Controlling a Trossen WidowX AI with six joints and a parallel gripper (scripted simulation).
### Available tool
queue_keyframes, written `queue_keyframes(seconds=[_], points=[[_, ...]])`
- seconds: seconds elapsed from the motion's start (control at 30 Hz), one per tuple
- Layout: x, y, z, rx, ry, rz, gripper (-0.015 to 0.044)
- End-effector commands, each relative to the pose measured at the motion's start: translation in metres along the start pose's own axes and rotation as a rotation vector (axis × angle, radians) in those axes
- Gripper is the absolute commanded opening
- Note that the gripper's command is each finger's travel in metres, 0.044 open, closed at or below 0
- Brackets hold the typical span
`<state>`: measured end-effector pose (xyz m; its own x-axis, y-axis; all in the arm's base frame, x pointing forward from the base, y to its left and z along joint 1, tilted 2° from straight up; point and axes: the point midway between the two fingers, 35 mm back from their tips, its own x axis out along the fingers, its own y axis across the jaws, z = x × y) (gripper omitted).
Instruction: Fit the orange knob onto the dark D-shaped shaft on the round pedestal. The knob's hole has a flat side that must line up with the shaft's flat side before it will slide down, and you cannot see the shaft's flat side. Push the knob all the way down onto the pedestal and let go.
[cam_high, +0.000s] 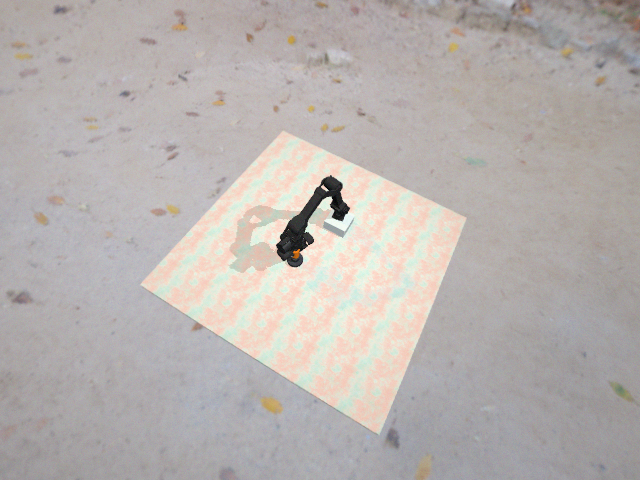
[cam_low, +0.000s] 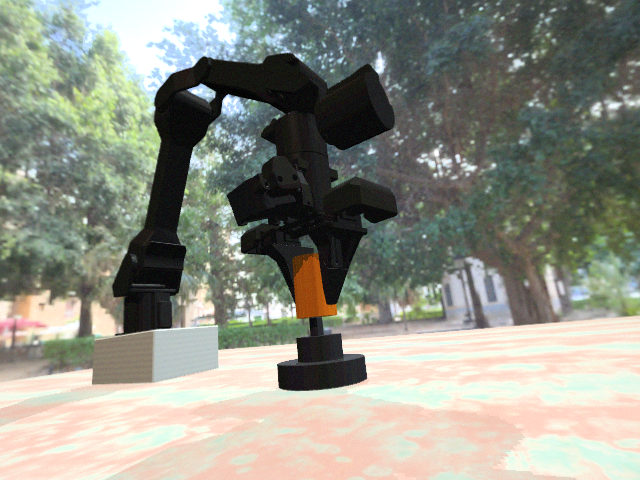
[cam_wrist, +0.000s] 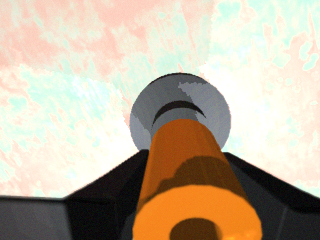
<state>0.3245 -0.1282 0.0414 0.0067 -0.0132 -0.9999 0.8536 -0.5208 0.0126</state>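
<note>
Pincer (cam_low: 310, 289) clamped on orange knob (cam_low: 311, 289), short shaft (cam_low: 315, 326) stretch showing above pedestal (cam_low: 321, 369), mat (cam_high: 330, 330) edges distant

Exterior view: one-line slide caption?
Gripper holds orange knob on the shaft, not yet down on the pedestal.

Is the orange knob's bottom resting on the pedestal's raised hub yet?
Apart. The exterior view shows a stretch of bare shaft between the orange knob and the pedestal hub; the hand holds it.
</note>
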Motion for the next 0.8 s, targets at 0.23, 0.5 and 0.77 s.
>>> queue_keyframes(seconds=[0.23,0.5,0.77], points=[[0.0011,-0.0001,0.0006,0.006,-0.002,0.002,0.0],[-0.0046,0.0008,0.0004,0.031,-0.002,0.002,0.0],[-0.0009,-0.0001,0.0003,0.215,-0.002,0.002,0.0]])
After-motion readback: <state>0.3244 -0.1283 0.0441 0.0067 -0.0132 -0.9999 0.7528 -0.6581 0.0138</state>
